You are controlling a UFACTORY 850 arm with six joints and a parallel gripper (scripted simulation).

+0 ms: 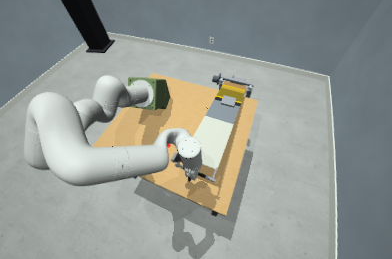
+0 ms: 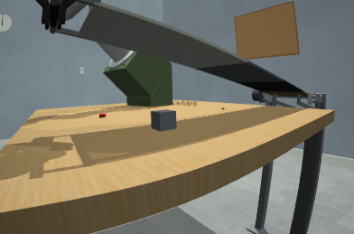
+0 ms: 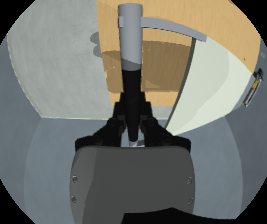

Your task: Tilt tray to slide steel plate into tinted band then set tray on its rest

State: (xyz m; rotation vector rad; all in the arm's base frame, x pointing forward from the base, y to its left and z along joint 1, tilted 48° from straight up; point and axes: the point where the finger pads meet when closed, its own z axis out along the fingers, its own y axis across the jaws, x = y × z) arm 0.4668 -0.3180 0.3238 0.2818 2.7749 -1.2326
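The long tray (image 1: 220, 130) lies along the right side of the wooden table, with a pale bed, a grey stretch and a yellow tinted band (image 1: 233, 89) at its far end. The steel plate (image 1: 228, 102) lies flat on the bed just before the yellow band. The tray is tilted steeply, its near end raised high and its far end down at the hinge (image 2: 289, 95). My gripper (image 2: 51, 24) is shut on the tray's handle bar (image 3: 131, 36) at the raised end; it also shows in the top view (image 1: 192, 174).
A dark grey block, the tray's rest (image 2: 163, 119), stands on the table under the raised tray. The arm's green base (image 1: 148, 93) stands at the table's left. A small red marker (image 2: 102, 115) lies on the table. A black speaker stand (image 1: 86, 20) is far back.
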